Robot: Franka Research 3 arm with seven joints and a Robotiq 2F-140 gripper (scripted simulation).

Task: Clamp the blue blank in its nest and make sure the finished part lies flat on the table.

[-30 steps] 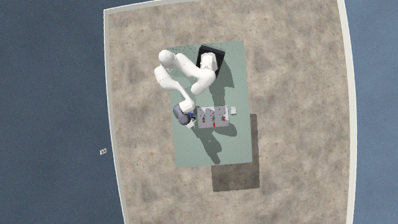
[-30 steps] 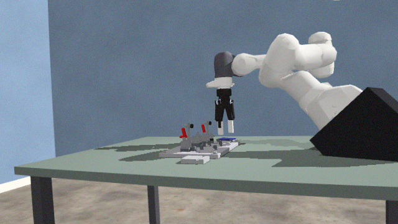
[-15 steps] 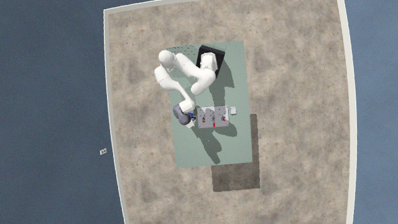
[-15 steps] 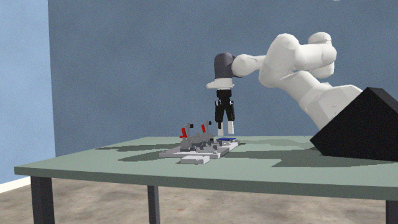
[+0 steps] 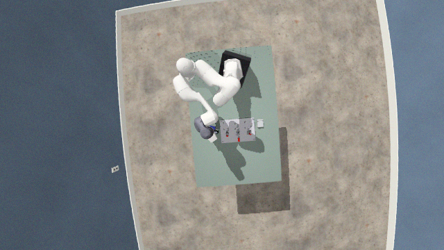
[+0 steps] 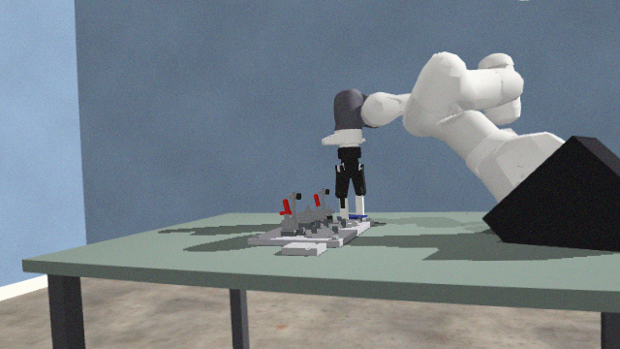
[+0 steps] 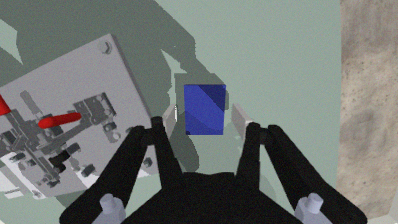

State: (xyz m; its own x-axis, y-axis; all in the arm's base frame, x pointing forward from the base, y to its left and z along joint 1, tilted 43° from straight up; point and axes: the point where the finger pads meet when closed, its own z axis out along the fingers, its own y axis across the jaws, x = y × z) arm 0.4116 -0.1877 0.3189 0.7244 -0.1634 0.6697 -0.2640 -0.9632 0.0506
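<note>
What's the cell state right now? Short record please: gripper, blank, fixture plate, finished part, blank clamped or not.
gripper: open, fingers on either side of the blank with gaps, not gripping
blank: blue top, on the table side of the plate's edge, outside every nest
fixture plate: grey, carries red-handled clamps
finished part: pale block, apparently flat on the table beside the plate's far end from the gripper; slot not visible
blank clamped: no

The blue rectangular blank (image 5: 213, 128) (image 6: 358, 216) (image 7: 205, 110) lies flat on the far side of the grey fixture (image 5: 230, 139) (image 6: 263, 240) (image 7: 112, 65); the pale finished part (image 5: 260, 123) (image 6: 302, 249) (image 7: 9, 184) lies flat on its near side.
</note>
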